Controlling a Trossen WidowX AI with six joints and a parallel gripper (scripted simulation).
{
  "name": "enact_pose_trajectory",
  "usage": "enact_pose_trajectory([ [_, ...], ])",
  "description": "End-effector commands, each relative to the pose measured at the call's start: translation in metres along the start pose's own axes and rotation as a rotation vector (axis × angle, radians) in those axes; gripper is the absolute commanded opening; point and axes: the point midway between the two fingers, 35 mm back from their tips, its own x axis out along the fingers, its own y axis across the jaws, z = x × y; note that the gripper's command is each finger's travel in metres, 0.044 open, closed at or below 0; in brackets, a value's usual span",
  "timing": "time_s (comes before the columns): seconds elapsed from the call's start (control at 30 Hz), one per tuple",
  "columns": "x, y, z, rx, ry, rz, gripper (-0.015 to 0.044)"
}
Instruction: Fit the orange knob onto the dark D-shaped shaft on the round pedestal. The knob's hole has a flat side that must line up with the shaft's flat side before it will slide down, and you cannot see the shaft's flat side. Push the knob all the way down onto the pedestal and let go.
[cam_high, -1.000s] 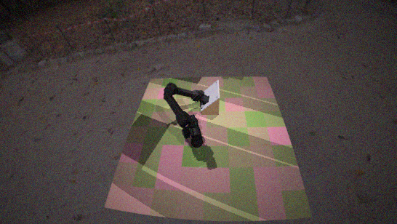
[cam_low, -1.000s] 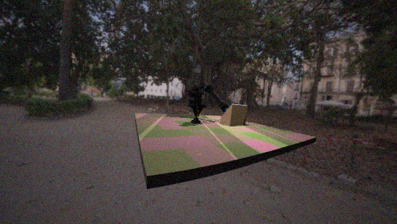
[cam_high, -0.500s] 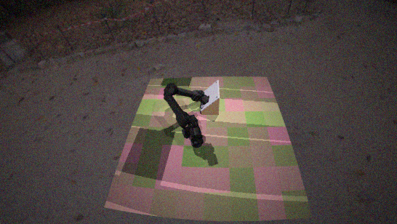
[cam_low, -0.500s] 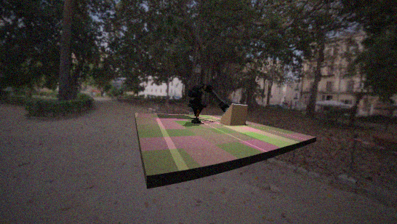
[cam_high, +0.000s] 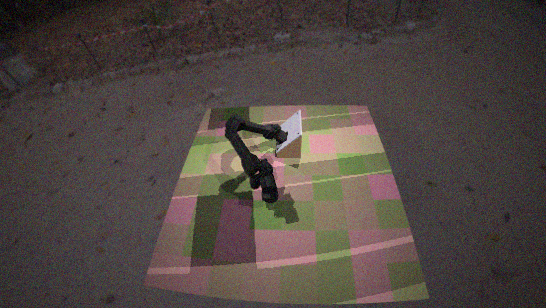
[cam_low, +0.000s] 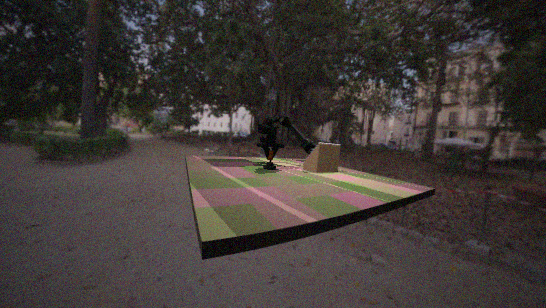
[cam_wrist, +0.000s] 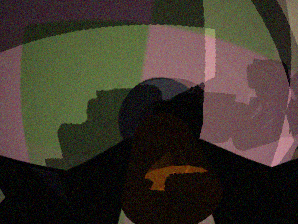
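The orange knob (cam_low: 271, 157) (cam_wrist: 176, 171) is between the fingers of my gripper (cam_low: 270, 154) (cam_wrist: 162, 145), which is shut on it. In the wrist view the knob is mostly in dark shade, with one lit orange strip. The dark round pedestal (cam_low: 269, 166) (cam_wrist: 132, 112) stands on the table just below the knob, and its disc shows behind the knob in the wrist view. The shaft is not distinguishable, so I cannot tell whether the knob touches it or how the flat sides line up. In the top view the arm hides the knob and pedestal.
A wedge-shaped block with a pale sloped face (cam_high: 293, 131) and brown sides (cam_low: 327, 158) stands beside the arm, behind the gripper in the top view. The table (cam_high: 340, 260) (cam_low: 240, 220) has a pink and green patchwork top with dark shadows across it.
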Motion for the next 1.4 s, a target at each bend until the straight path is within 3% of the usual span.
enact_pose_trajectory([
  [0.0,0.0012,0.0024,0.0007,0.011,0.0,0.007,0.0],
  [0.43,-0.0039,0.0011,-0.0006,0.011,0.0,0.007,0.0],
  [0.7,-0.0042,-0.0022,-0.0018,0.221,0.001,0.007,0.0],
  [1.37,0.0006,-0.003,-0.0024,0.221,0.001,0.007,0.0],
])
